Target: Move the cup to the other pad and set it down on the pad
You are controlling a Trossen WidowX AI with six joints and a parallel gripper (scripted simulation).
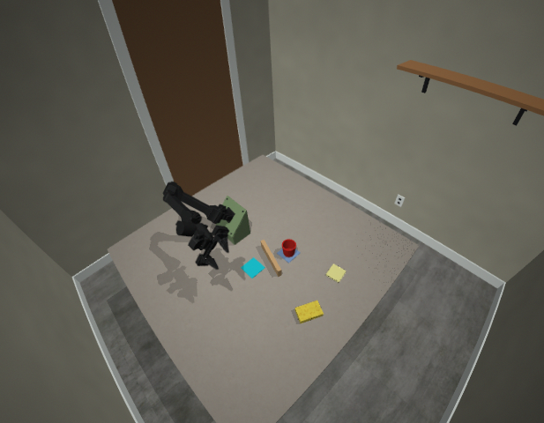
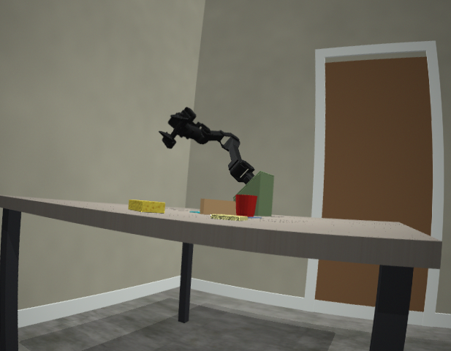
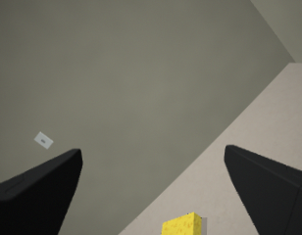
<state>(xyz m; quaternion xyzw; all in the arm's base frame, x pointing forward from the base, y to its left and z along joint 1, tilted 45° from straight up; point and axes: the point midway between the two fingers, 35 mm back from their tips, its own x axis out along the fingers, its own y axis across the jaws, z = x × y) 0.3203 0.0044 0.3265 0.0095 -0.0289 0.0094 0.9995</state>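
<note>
From the top, the red cup (image 1: 288, 247) stands on its blue-grey pad (image 1: 294, 257), with a wooden bar (image 1: 271, 257) between it and the cyan pad (image 1: 253, 267); I judge that clipping that bar while carrying could tip the marbles out. From the exterior, I hang high above the worktop (image 2: 255, 230), well apart from the cup. At the wrist my jaws stand wide apart, holding nothing, aimed past a yellow sponge (image 3: 182, 226). No writing is readable anywhere.
</note>
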